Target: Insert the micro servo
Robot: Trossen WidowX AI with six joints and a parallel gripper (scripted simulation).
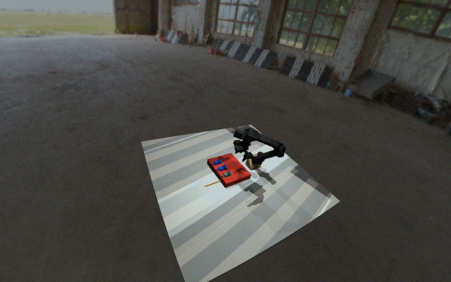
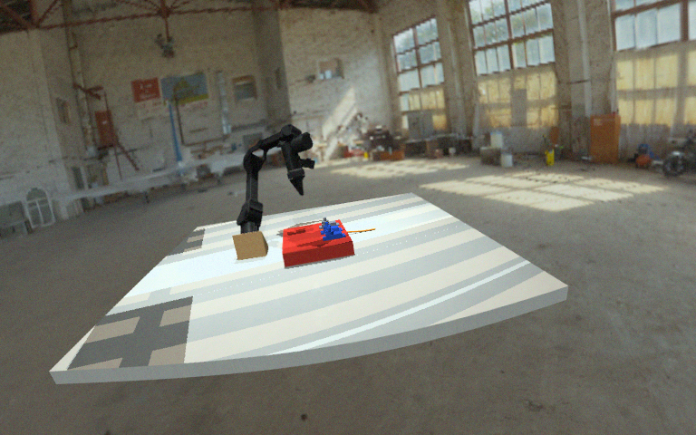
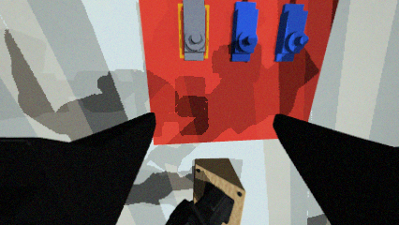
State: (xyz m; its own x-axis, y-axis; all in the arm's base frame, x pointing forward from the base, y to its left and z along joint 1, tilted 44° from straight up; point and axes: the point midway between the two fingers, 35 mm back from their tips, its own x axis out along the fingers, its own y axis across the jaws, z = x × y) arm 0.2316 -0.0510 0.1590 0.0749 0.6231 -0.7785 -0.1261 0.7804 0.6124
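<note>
The grey micro servo (image 1: pixel 226 174) (image 3: pixel 194 23) lies over the orange-outlined pocket (image 3: pixel 181 33) on the red deck (image 1: pixel 236 181) (image 2: pixel 314 257) (image 3: pixel 253 131), its shaft pointing up. In the wrist view its near ear reaches the outline's near end; its far end runs out of frame, farther than the blue servos' ends. Whether it is fully down with both ears flat cannot be told. Its orange cable (image 1: pixel 212 183) (image 2: pixel 362 231) runs out past the deck's edge; the notch is not clearly visible. My gripper (image 1: pixel 240 156) (image 2: pixel 302 194) (image 3: pixel 214 119) is open and empty, high above the deck's arm side.
Two blue servos (image 1: pixel 217 161) (image 1: pixel 221 168) (image 3: pixel 245 33) (image 3: pixel 291 33) sit in a row beside the grey one. A tan block (image 1: pixel 253 164) (image 2: pixel 249 246) (image 3: pixel 238 206) stands between the deck and the arm's base. The striped table (image 1: pixel 199 223) (image 2: pixel 352 302) lies around them.
</note>
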